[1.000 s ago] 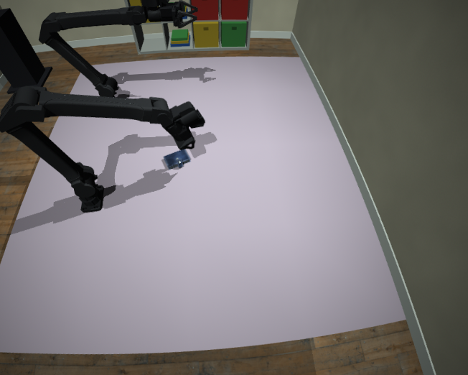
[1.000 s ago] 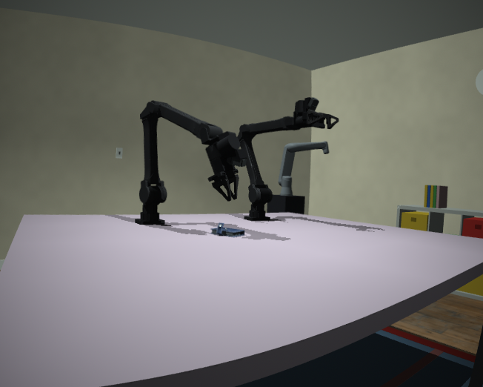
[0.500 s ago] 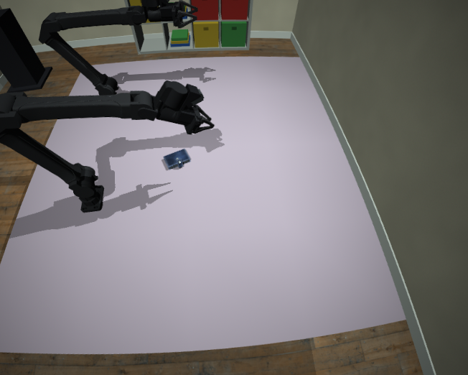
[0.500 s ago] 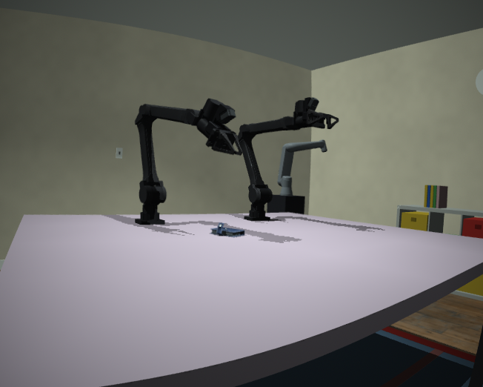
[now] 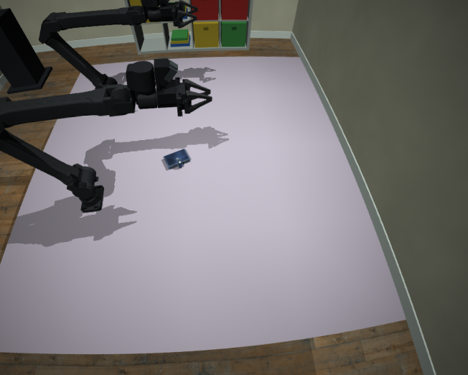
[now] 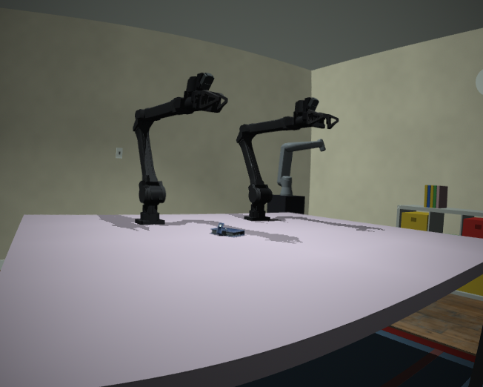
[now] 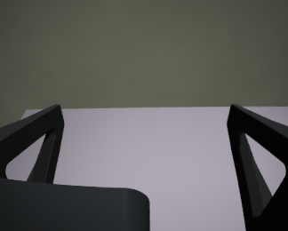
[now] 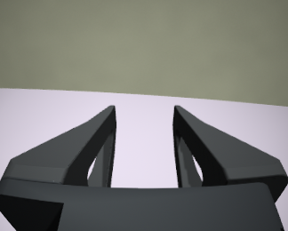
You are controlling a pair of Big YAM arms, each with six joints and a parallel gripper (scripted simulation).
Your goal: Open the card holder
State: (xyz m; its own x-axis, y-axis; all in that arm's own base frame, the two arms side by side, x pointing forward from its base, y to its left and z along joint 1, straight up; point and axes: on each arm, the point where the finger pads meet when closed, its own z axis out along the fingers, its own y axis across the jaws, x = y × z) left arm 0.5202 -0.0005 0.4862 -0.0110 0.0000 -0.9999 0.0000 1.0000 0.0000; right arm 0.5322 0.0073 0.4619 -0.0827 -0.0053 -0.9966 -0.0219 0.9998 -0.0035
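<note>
The blue card holder (image 5: 176, 159) lies on the pale table top, near the arm bases; in the exterior view it (image 6: 227, 230) lies low with a small part sticking up at its left end. My right gripper (image 5: 209, 95) (image 6: 224, 100) is raised high above the table, well clear of the card holder, its fingers a narrow gap apart with nothing between them. My left gripper (image 5: 193, 14) (image 6: 335, 121) (image 7: 145, 114) is held high at the far side, wide open and empty. Neither wrist view shows the card holder.
A shelf unit (image 5: 195, 25) with red, yellow and green bins stands beyond the table's far edge. A wall (image 5: 390, 117) runs along the table's right side. A grey arm on a black pedestal (image 6: 290, 169) stands behind the table.
</note>
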